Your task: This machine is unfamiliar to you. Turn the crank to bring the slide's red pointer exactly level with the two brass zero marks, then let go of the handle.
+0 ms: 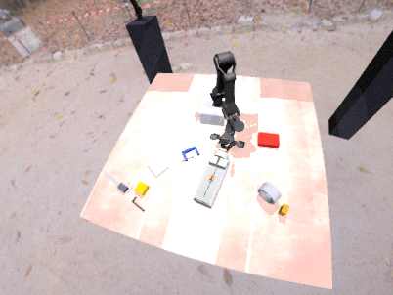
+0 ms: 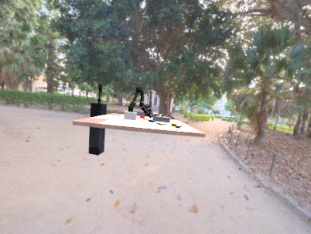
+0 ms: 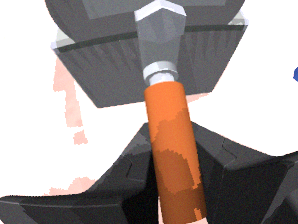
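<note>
The machine [image 1: 211, 181] [image 2: 162, 118] is a long pale grey slide bed lying near the table's middle. Its red pointer [image 1: 213, 176] sits about halfway along the bed; the brass marks are too small to make out. The crank is at the bed's far end, under my gripper [image 1: 226, 143]. In the wrist view the orange crank handle [image 3: 174, 163] runs between my dark fingers, joined by a grey metal arm [image 3: 160, 36] to the grey machine body [image 3: 100, 70]. My gripper [image 3: 164, 127] is shut on the handle.
On the table are a red block [image 1: 268, 140], a white box [image 1: 211, 116] behind the arm, a blue bracket [image 1: 188, 150], a grey ring [image 1: 269, 192], a small orange cube [image 1: 283, 209], a yellow cube [image 1: 142, 189] and small dark parts at the left. Black pillars [image 1: 149, 46] [image 1: 364, 98] flank the table.
</note>
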`<state>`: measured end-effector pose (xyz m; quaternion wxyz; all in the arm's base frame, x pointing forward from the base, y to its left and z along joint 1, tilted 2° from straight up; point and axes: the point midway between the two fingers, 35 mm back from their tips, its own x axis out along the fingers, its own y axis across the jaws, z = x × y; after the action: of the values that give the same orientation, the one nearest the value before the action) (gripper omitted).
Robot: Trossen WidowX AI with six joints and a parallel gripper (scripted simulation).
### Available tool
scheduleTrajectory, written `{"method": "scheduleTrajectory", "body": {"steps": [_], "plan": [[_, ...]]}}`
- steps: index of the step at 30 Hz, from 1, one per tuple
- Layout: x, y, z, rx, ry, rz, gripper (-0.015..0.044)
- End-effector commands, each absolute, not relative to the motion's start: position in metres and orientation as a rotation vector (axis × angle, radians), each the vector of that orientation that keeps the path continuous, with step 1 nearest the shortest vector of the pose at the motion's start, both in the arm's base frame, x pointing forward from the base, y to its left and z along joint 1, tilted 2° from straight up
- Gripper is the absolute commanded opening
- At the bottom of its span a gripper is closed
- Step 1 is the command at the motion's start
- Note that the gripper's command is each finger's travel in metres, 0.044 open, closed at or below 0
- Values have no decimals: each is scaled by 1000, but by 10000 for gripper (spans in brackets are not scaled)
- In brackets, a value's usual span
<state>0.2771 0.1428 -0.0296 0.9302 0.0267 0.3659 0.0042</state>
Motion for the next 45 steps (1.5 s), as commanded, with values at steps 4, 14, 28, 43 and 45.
{"method": "scheduleTrajectory", "body": {"steps": [4, 14, 28, 43, 45], "plan": [[277, 142, -30, 51, 747, 4, 0], [277, 143, -30, 55, 749, 8, 0], [277, 143, -30, 55, 749, 8, 210], [278, 143, -19, 55, 749, 8, 440], [278, 143, -14, 55, 749, 8, 440]]}}
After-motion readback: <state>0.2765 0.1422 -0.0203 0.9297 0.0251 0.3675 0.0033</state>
